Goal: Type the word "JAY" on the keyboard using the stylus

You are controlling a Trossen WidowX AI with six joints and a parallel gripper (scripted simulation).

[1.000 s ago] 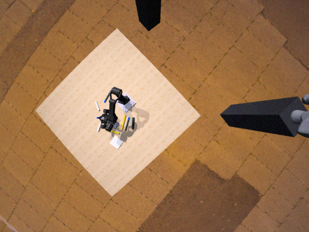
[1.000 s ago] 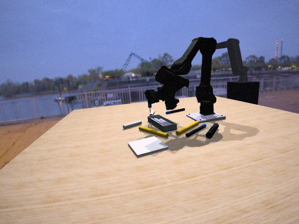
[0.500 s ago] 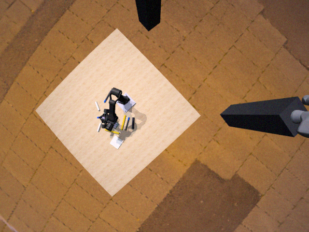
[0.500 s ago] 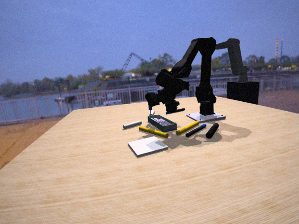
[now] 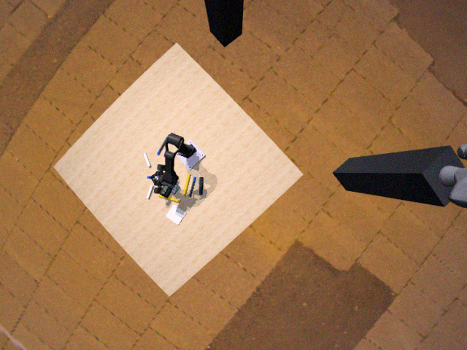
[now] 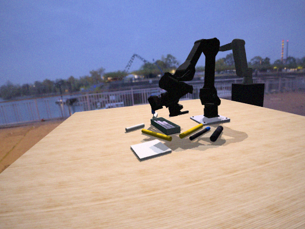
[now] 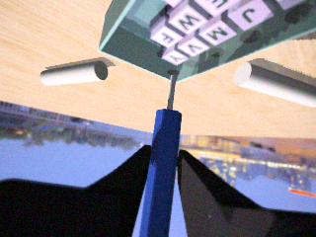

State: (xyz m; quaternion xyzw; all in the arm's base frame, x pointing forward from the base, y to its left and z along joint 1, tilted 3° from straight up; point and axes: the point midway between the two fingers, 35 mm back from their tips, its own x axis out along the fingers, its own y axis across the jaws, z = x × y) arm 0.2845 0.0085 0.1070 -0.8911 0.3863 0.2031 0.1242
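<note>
My gripper (image 5: 153, 177) (image 6: 153, 108) (image 7: 164, 153) is shut on the blue stylus (image 6: 153, 112) (image 7: 166, 143), which points down with its thin grey tip out. The dark green keyboard (image 6: 172, 130) (image 7: 130, 55) lies under the gripper, with pale letter keys. In the wrist view the tip is at the keyboard's corner, just beside an end key (image 7: 173, 56) that seems to read Y. Whether it touches anything is unclear. The J key (image 7: 248, 17) is farther along that row. The A key cannot be made out. In the top view the arm hides most of the keyboard.
White sticks (image 5: 147, 160) (image 5: 149, 192) (image 6: 135, 127) (image 7: 74, 74) lie beyond the keyboard. Yellow sticks (image 5: 187, 184) (image 6: 156, 134), a blue-capped black pen (image 6: 199, 133), a thick black one (image 6: 216, 133) and a white pad (image 5: 176, 215) (image 6: 147, 150) lie around it. Another blue-capped pen (image 5: 162, 146) is near the arm.
</note>
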